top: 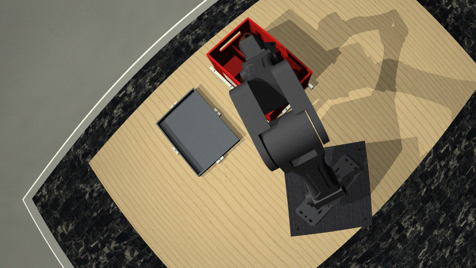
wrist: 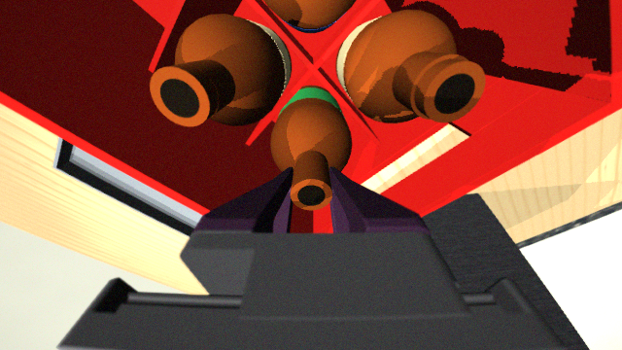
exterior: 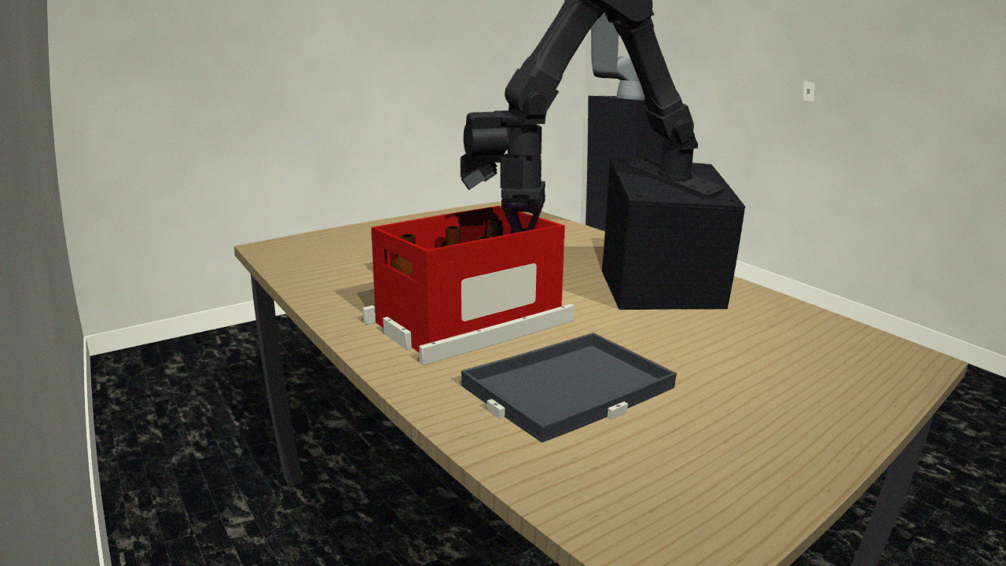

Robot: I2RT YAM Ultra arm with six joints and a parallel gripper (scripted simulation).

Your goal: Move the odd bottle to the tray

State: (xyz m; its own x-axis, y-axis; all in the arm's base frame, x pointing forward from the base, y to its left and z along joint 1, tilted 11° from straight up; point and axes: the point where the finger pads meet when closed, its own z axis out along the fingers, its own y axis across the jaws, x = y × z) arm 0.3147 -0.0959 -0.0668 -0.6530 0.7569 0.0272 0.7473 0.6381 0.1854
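The red crate (top: 247, 19) (exterior: 439, 299) (wrist: 559, 119) holds brown bottles. My gripper (exterior: 522, 229) (wrist: 311, 174) reaches down into the crate and is shut on the neck of the bottle with a green label band (wrist: 311, 133), just below its opening. That bottle is upright in its compartment. In the wrist view two bottles with pale label bands stand at the left (wrist: 221, 49) and the right (wrist: 398, 46), and a bottle with a blue band (wrist: 311, 7) is cut off at the top. The fifth bottle cannot be made out there. The grey tray (top: 199, 130) (exterior: 563, 380) has nothing on it.
White blocks edge the crate, including a long strip (exterior: 492, 336) on the side facing the tray. Small white blocks (exterior: 617, 409) (top: 219, 159) sit against the tray. The crate walls rise close around the fingers. The arm stands on a black pedestal (exterior: 668, 260).
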